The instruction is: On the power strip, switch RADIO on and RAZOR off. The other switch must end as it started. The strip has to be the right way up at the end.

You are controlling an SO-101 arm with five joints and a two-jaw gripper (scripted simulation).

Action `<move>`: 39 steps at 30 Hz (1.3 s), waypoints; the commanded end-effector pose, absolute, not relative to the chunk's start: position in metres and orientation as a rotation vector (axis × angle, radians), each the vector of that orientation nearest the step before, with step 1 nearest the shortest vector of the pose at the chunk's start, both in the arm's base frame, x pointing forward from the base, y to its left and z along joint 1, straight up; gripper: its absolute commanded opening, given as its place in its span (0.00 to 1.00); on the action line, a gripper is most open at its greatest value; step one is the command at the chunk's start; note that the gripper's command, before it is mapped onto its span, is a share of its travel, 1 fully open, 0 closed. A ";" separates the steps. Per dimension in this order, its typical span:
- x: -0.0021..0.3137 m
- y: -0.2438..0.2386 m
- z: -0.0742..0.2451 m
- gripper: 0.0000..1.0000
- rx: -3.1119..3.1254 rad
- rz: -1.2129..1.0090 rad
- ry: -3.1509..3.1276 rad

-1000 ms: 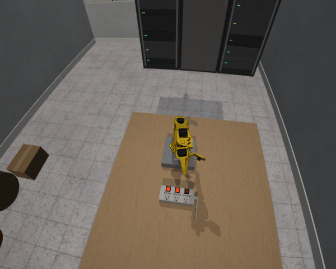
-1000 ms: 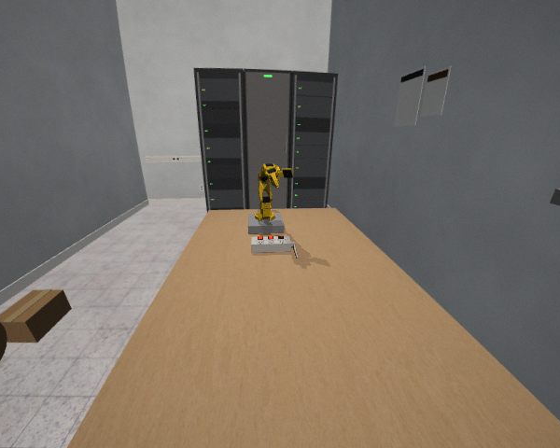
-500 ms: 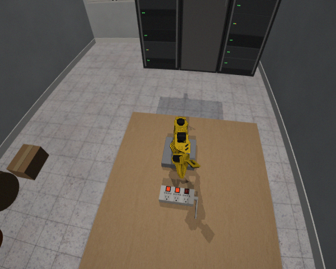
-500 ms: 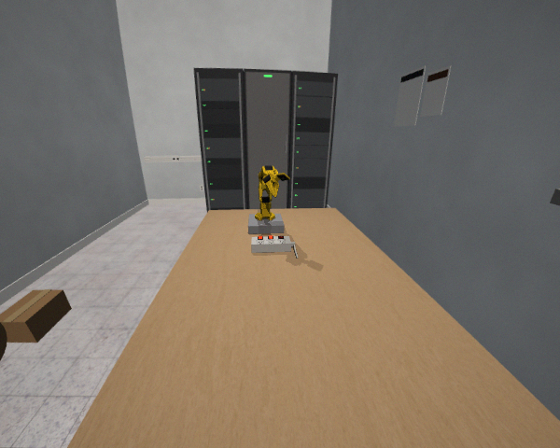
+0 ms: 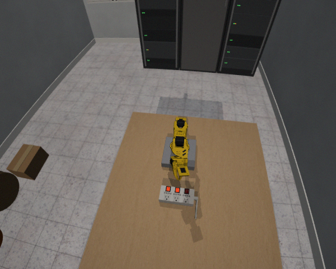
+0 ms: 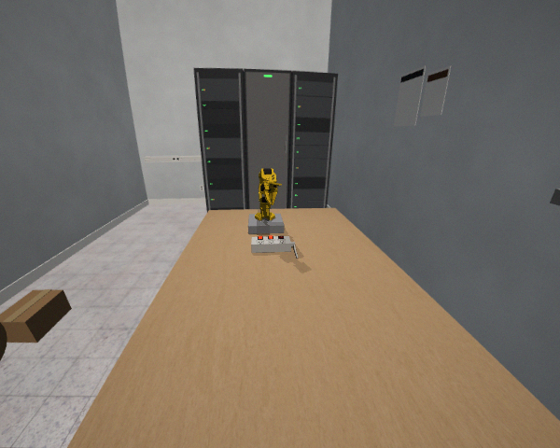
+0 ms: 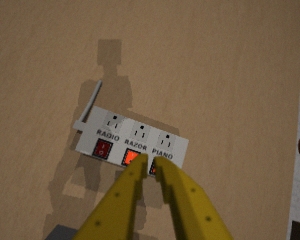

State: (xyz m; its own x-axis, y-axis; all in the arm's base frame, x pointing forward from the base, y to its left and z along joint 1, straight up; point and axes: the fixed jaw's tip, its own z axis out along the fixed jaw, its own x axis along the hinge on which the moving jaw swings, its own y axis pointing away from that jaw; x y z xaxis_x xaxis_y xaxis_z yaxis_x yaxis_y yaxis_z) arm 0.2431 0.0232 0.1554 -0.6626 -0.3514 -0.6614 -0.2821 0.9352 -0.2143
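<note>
The grey power strip [image 5: 177,195] lies right way up on the wooden table, just in front of the arm's base; it also shows in the exterior view [image 6: 271,244]. In the wrist view its labels read RADIO, RAZOR, PIANO. The RADIO switch [image 7: 102,149] is dark. The RAZOR switch [image 7: 130,157] glows red. The PIANO switch glows red and is mostly hidden by my fingers. My yellow gripper [image 7: 151,159] is shut and empty, hovering above the strip's switch side between RAZOR and PIANO; it also shows in the top view [image 5: 178,176].
A short grey cord stub [image 5: 196,207] sticks out from the strip's RADIO end. The arm stands on a grey base block [image 5: 178,153]. Server racks [image 5: 203,35] stand behind the table; a cardboard box [image 5: 27,161] lies on the floor at the left.
</note>
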 end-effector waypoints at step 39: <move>0.236 0.014 0.103 0.00 -0.014 0.016 2.578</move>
